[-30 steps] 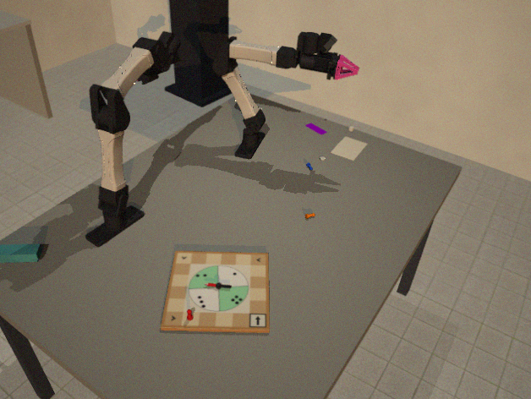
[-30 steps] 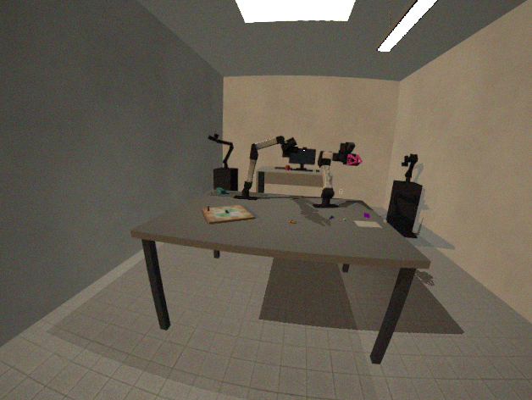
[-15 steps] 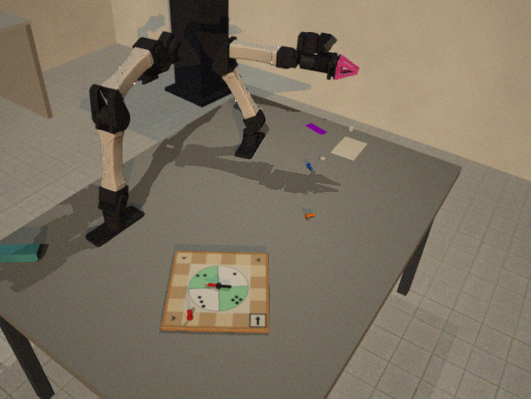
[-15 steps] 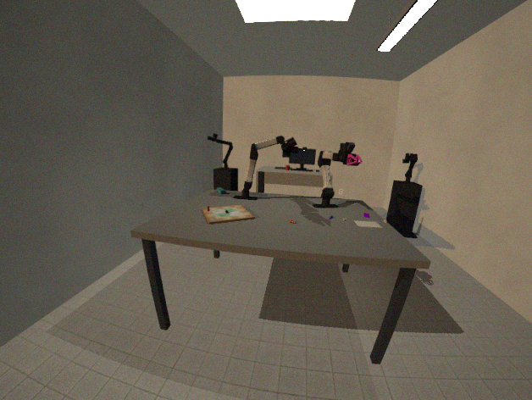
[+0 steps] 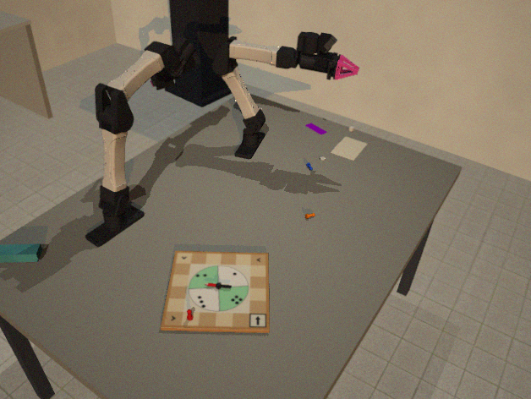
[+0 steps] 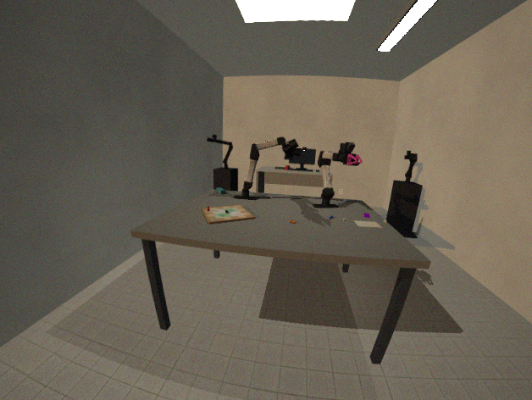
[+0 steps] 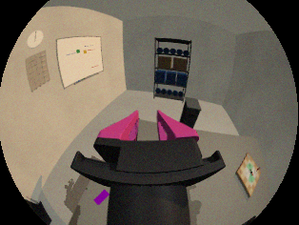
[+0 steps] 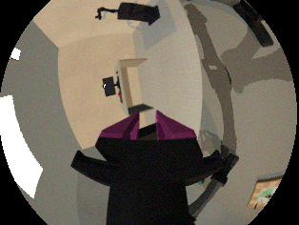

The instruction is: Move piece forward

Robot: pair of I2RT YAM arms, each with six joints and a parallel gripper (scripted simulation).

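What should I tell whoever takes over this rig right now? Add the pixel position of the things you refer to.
Left gripper point(image 5: 357, 68) point(image 6: 360, 159) point(image 7: 148, 113): partly open, empty, raised.
Right gripper point(image 5: 153, 84) point(image 8: 148, 113): partly open, empty, raised.
Red plastic-looking pawn point(image 5: 189, 315) point(image 6: 208, 208): upright on the square wooden-edged board point(image 5: 265, 296) point(image 6: 248, 217) point(image 7: 242, 167) point(image 8: 257, 193), beside a corner square.
Done: both grippers are clear; whether the pawn has advanced, I can't tell.
Left: confirm the spinner count, probably two, then advance if needed.

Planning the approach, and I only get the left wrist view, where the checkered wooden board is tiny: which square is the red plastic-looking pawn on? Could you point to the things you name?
Observer: The top view shows the red pawn point(image 5: 189, 315) point(image 6: 208, 208) point(image 7: 258, 169) standing beside the corner square marked with an arrowhead, nearest the three-dot sector.
Operator: Right gripper?
Observer: Right gripper point(image 5: 155, 82) point(image 6: 292, 149) point(image 8: 148, 112) has its fingers apart, nothing between them.
Operator: Anything loose outside my view?
Observer: Yes, a small orange piece point(image 5: 309, 215) point(image 6: 292, 221) lying on the table.
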